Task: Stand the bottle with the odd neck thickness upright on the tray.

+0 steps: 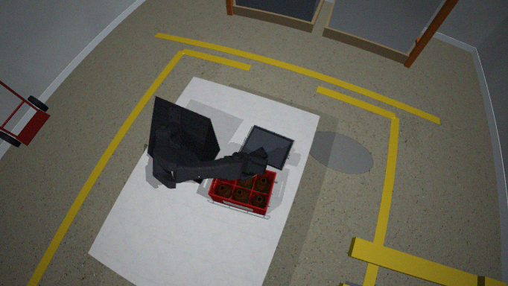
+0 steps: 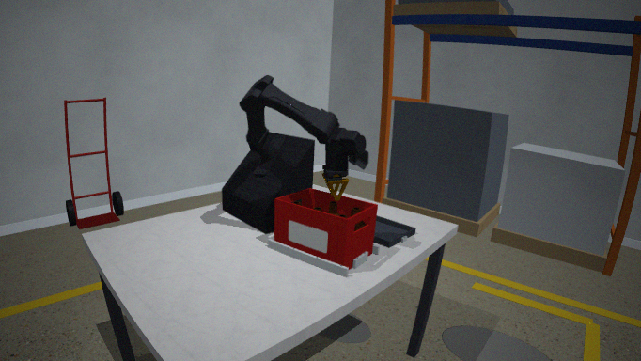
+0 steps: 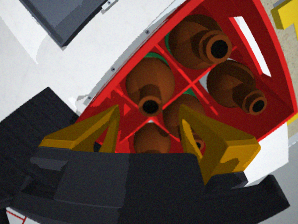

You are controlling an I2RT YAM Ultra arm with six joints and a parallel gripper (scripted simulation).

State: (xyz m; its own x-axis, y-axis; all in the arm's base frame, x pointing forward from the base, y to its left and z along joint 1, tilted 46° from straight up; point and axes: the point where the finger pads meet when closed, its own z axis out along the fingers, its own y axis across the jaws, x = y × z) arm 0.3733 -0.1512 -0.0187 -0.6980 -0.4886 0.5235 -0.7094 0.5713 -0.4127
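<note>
A red crate [image 1: 260, 211] [image 2: 350, 240] [image 3: 280, 60] holds five brown bottles standing in separate compartments; one compartment has no bottle. The dark tray [image 1: 266, 143] [image 2: 394, 230] [image 3: 65, 20] lies beside the crate, with no bottle on it. My gripper [image 2: 337, 199] [image 3: 149, 110] points down over the crate, open. In the wrist view one bottle [image 3: 150, 82] of the tray-side row has its mouth between the fingertips, which seem to be just above it. Another bottle [image 3: 200, 37] stands in the same row. A bottle beside the right finger is partly hidden. I cannot tell which neck differs.
Light rails [image 1: 242, 211] [image 2: 307, 256] run along the foot of the crate on the white table [image 1: 167, 223] [image 2: 211, 273]. The arm's black base [image 1: 186, 130] [image 2: 263, 193] stands behind the crate. The crate's walls and dividers rise around the bottles.
</note>
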